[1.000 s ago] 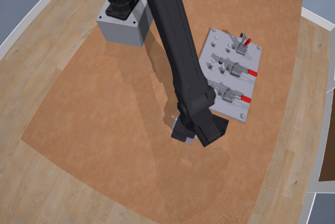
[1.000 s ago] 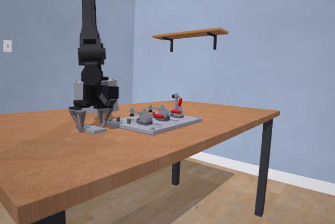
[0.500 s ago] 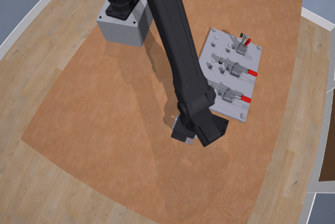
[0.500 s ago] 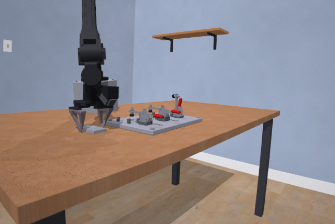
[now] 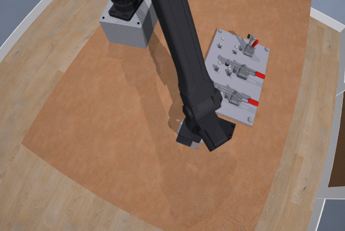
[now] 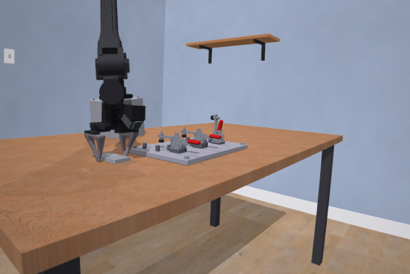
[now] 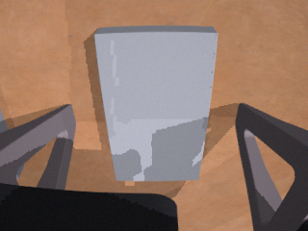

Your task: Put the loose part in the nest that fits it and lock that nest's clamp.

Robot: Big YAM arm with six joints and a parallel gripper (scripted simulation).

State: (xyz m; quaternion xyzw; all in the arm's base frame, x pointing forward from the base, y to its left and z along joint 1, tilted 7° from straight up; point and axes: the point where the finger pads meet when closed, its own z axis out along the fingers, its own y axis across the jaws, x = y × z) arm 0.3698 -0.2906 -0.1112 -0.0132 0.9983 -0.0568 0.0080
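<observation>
The loose part (image 6: 120, 159) (image 7: 156, 77) is a flat grey rectangular block lying on the table beside the fixture plate (image 5: 236, 115) (image 6: 202, 155). My gripper (image 6: 112, 157) (image 7: 155, 114) is open, pointing down, with one finger on each side of the part and a gap at both sides in the wrist view. In the top view the arm hides most of the part. The plate's near clamp (image 5: 235, 99) (image 6: 177, 143) and middle clamp (image 5: 243, 72) (image 6: 198, 139) have level bars and low red handles. The far clamp (image 5: 249, 51) (image 6: 216, 137) has its bar and handle raised.
Small pads and blocks stand on the plate in front of the clamps; the arm covers part of the near nest in the top view. The arm's grey base block (image 5: 125, 34) stands at the back left. Bolt heads sit at the plate's corners.
</observation>
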